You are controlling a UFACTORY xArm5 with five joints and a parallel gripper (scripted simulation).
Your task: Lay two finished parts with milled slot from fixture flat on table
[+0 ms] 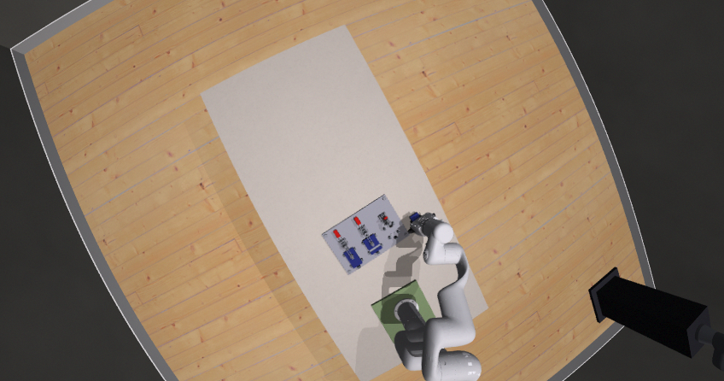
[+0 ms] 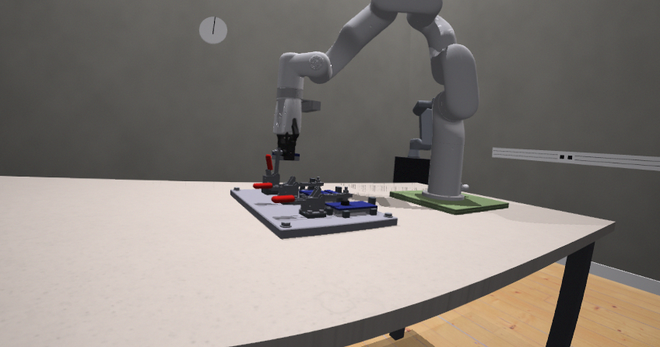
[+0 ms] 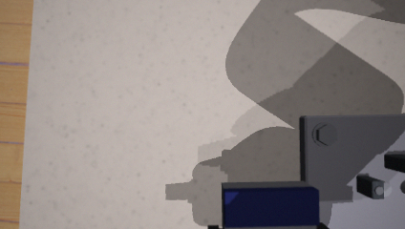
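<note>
My gripper (image 1: 412, 220) (image 2: 288, 152) is shut on a blue part (image 1: 415, 216) (image 2: 296, 155) (image 3: 269, 205) and holds it in the air just past the far end of the grey fixture plate (image 1: 373, 209) (image 2: 278, 219) (image 3: 353, 138). In the wrist view the part hangs over bare table beside the plate's bolted corner. Two more blue parts (image 1: 352, 258) (image 1: 371, 245) (image 2: 352, 206) (image 2: 314, 191) sit in the fixture under clamps whose red handles (image 1: 335, 233) (image 1: 357, 220) (image 2: 283, 198) (image 2: 263, 185) lie flat. The third clamp's red handle (image 1: 385, 218) (image 2: 268, 162) stands upright over an empty seat. I cannot make out any slots.
The arm's green base plate (image 1: 386, 308) (image 2: 468, 204) lies close behind the fixture. A black camera box (image 1: 650, 313) stands off the table. The table's edge and the wooden floor (image 3: 14, 95) show at the left of the wrist view.
</note>
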